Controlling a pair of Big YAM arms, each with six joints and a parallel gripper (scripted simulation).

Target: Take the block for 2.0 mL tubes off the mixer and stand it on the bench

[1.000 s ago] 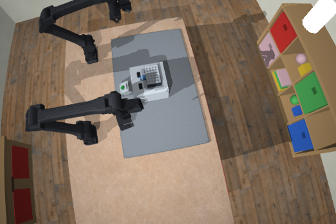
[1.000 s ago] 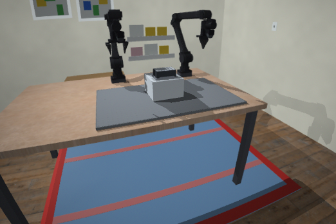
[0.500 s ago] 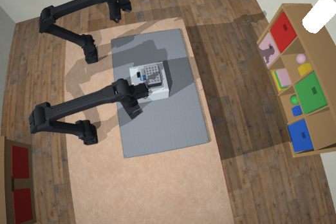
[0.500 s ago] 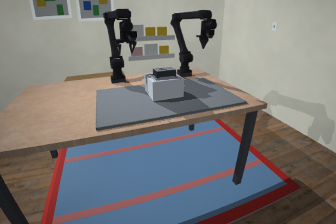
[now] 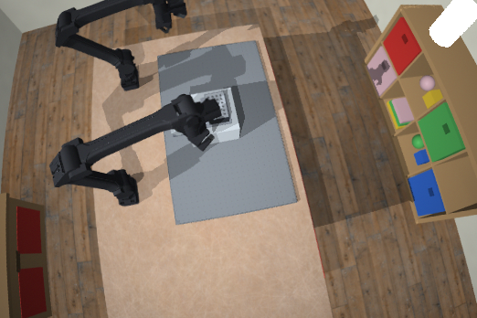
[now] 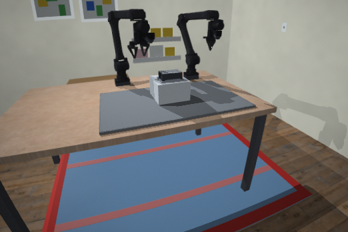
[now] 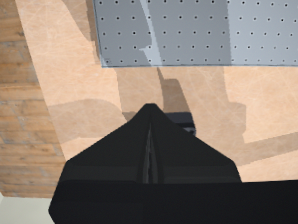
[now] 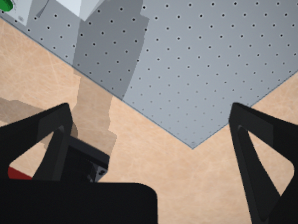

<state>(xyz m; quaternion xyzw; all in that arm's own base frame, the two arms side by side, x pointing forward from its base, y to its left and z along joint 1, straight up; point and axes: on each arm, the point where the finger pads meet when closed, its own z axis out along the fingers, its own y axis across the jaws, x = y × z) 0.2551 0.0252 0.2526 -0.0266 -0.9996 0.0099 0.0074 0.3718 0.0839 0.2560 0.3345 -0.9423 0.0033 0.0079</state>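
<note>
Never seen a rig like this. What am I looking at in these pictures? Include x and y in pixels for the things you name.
Two black robot arms mounted on one table (image 5: 206,261) (image 6: 50,111) (image 7: 75,90) (image 8: 150,160). The top picture looks down, the exterior one looks across the table, and each wrist picture comes from a camera on that arm.

A grey perforated mat (image 5: 233,179) (image 6: 127,111) (image 7: 200,30) (image 8: 200,60) lies on the table. On it stands the white mixer (image 5: 232,132) (image 6: 173,92) (image 8: 82,7), with the dark tube block (image 5: 222,99) (image 6: 170,76) on top.

Nothing is held: the right arm (image 5: 132,133) (image 6: 117,41), reaching over the mixer in the top view, has its jaws open; the left arm's (image 5: 114,7) (image 6: 191,39) jaws are shut on nothing.
</note>
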